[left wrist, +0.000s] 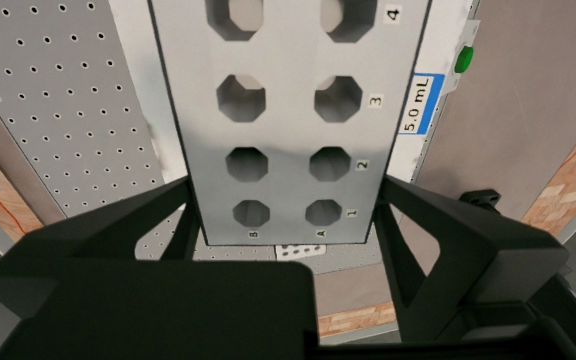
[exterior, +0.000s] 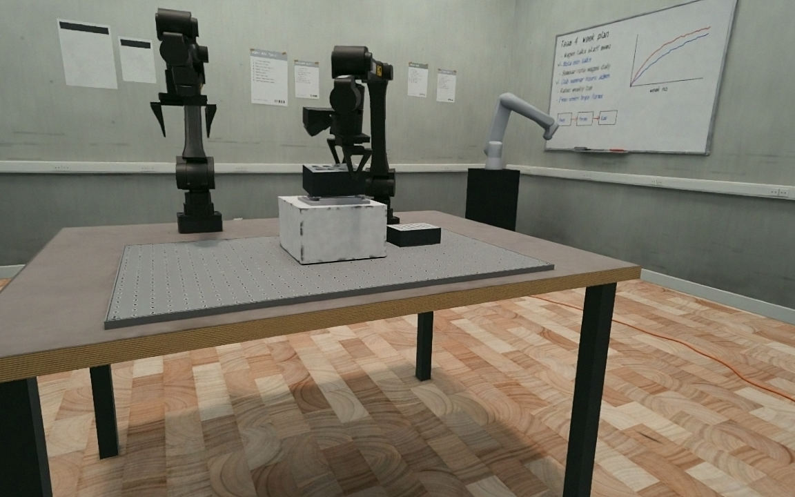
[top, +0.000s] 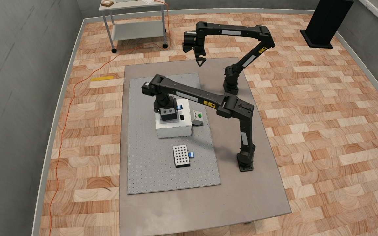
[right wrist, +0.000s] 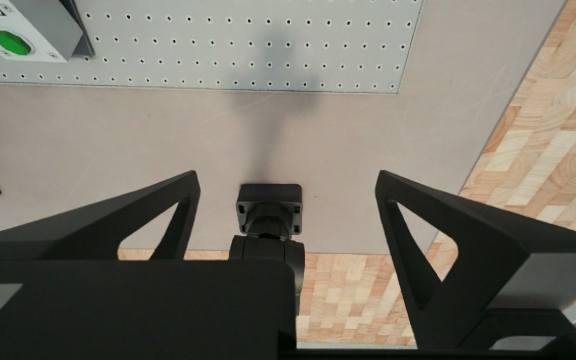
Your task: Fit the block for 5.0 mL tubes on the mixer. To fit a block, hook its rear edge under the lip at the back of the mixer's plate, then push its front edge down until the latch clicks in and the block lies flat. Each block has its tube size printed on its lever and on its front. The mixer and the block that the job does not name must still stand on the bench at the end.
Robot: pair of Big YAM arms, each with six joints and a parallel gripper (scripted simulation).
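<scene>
Even, fairly bright light fills the room. A soft, blurry shadow crosses the perforated board (top: 146,164) (exterior: 233,277) (left wrist: 48,65) (right wrist: 218,45); the tabletop (top: 202,205) (exterior: 79,247) (left wrist: 508,100) (right wrist: 118,130) shows a pale, cloudy sheen in the top view.

Orange cable (top: 73,93) (exterior: 721,363) on floor; whiteboard (exterior: 641,80) on wall.

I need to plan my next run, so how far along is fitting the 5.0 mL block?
Done: the 5.0 mL block is over the mixer.

In hand: the left gripper grips its sides.

Left: probably hooking and latching, though neither can be confirmed, then letting go.
</scene>
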